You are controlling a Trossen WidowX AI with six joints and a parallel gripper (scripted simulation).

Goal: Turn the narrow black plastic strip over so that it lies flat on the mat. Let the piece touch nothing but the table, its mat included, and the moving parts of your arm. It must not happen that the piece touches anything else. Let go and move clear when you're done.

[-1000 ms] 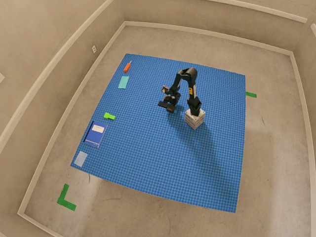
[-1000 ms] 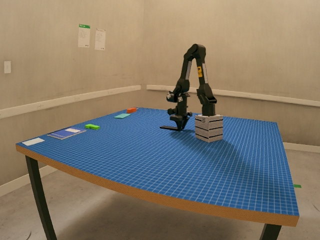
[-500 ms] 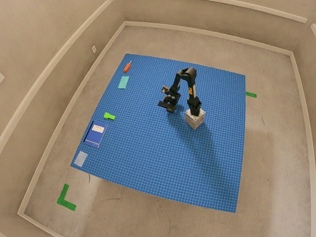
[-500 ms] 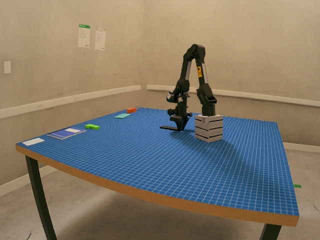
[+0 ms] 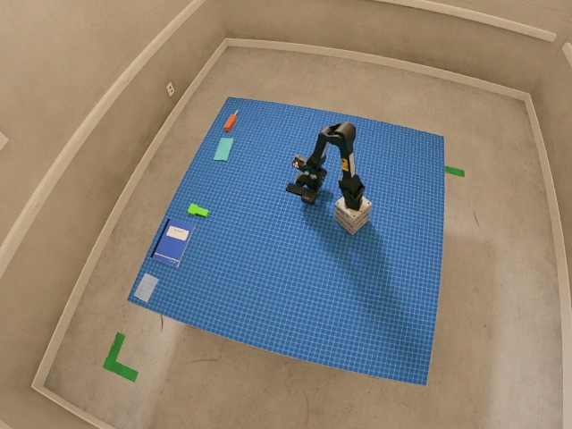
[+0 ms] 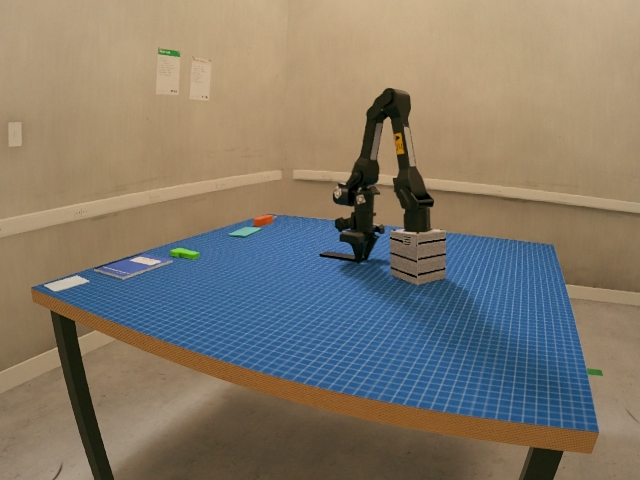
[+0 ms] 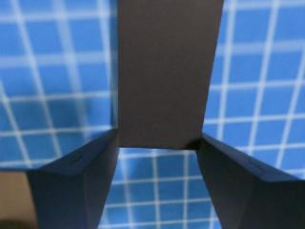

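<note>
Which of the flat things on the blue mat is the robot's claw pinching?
The narrow black plastic strip. The gripper is clamped on one end of it. The orange block, teal card and blue book lie far off, untouched.
</note>
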